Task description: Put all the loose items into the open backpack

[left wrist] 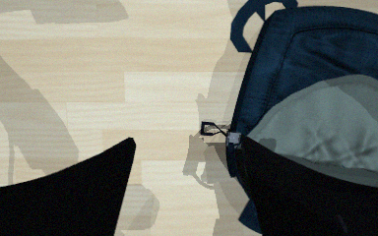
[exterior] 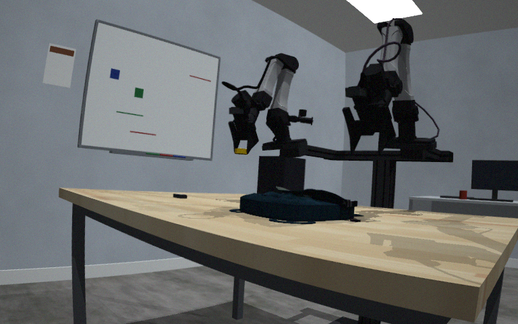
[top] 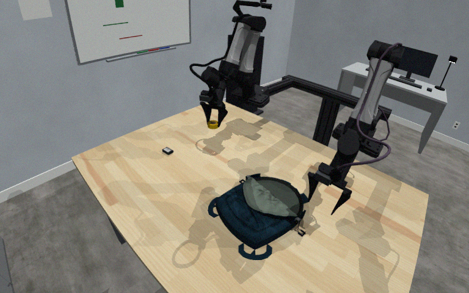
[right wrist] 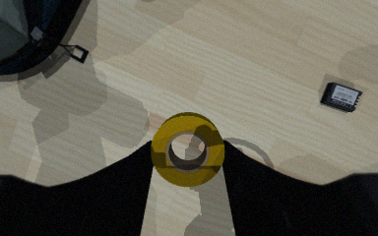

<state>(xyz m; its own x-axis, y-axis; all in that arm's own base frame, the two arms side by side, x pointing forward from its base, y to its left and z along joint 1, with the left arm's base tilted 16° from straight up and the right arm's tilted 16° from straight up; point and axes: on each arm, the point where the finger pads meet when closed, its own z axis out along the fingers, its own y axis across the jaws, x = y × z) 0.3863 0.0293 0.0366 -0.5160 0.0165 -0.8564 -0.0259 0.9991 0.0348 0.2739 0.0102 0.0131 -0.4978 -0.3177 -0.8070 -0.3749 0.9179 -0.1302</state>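
The dark blue backpack (top: 254,227) (exterior: 286,206) (left wrist: 281,59) lies on the table. Its grey-green flap (top: 259,198) (left wrist: 325,120) covers part of the opening; the dark grey inside shows beside it. My right gripper (top: 214,124) (exterior: 241,150) (right wrist: 187,144) is shut on a yellow tape roll (top: 212,127) (exterior: 240,151) (right wrist: 187,123), held above the table, away from the backpack. A small black box with a pale label (top: 167,151) (exterior: 179,196) (right wrist: 343,95) lies on the table. My left gripper (top: 320,207) (left wrist: 188,140) is open and empty, above the backpack's side. The deeper inside is hidden.
The wooden table (top: 138,173) (exterior: 420,259) carries the backpack and black box. Zip pulls stick out at the opening's two ends, one (top: 301,232) (left wrist: 209,129) near the left gripper. Blue strap loops (top: 254,256) lie beside the bag. A black frame (top: 321,90) stands behind the table.
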